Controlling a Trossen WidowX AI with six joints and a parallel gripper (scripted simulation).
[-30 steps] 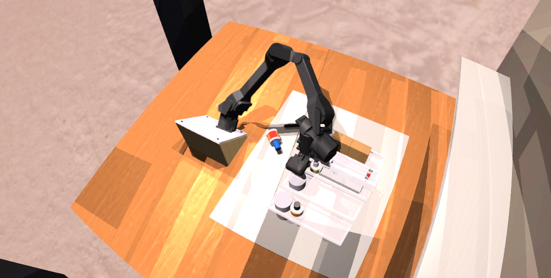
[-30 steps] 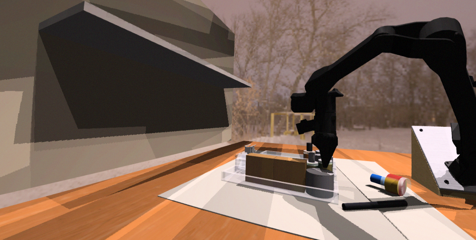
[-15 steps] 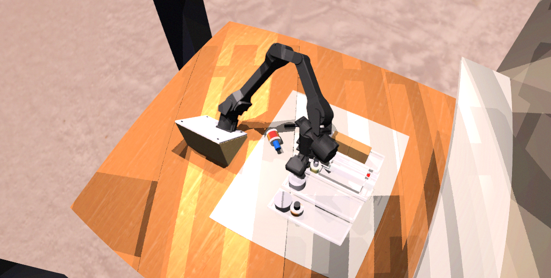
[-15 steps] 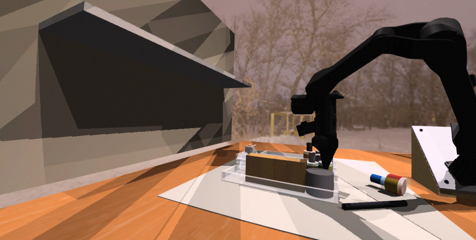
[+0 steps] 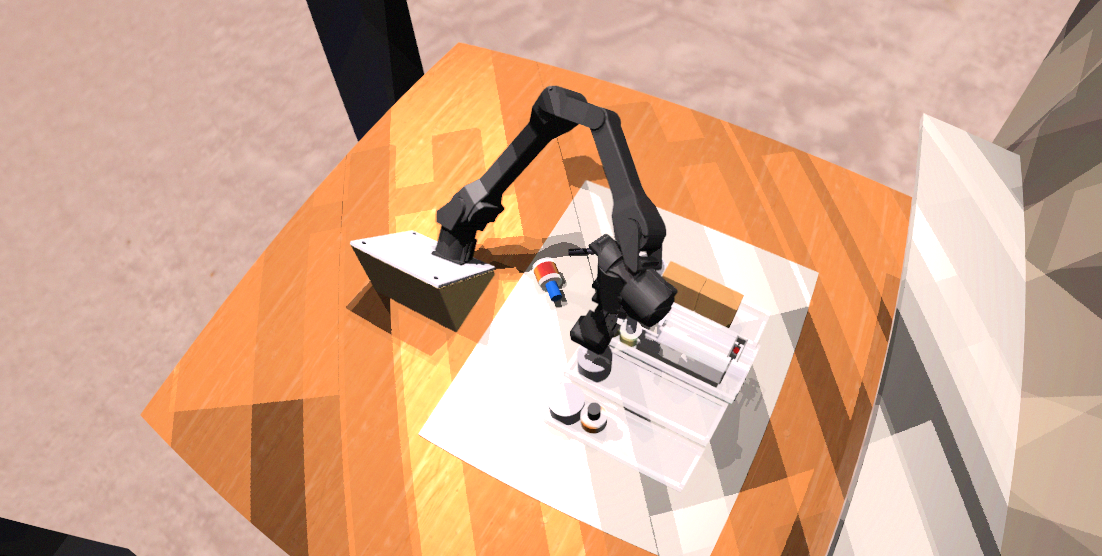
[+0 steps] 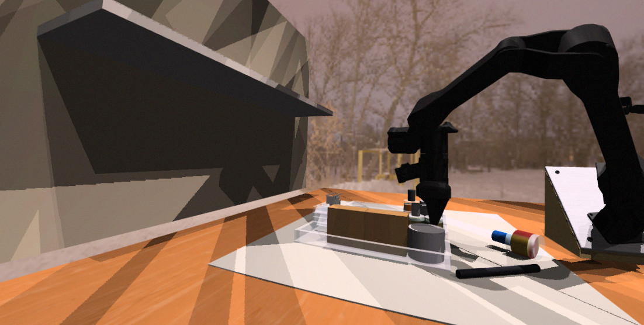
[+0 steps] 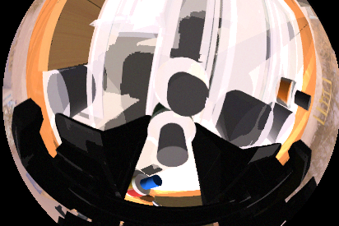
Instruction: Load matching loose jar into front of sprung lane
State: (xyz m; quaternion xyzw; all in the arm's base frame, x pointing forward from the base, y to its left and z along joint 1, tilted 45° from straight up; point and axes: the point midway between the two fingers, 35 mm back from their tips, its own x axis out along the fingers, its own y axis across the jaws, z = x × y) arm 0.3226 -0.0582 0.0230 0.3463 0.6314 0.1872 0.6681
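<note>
My gripper is shut on a jar with a grey cap and white shoulder, at the front of the sprung lane. The lane jar, with a dark cap and white shoulder, stands just behind the held jar. The sprung lane has clear walls and runs back from the jars. The arm hides the held jar in the top view, and its base and the low front stop are hidden. Whether the two jars touch is not clear. I cannot make out the pusher plate.
Wooden blocks and a grey cylinder fill one side lane. More cylinders and an orange-banded jar stand on the other side. A red-and-blue jar and black rod lie on the mat.
</note>
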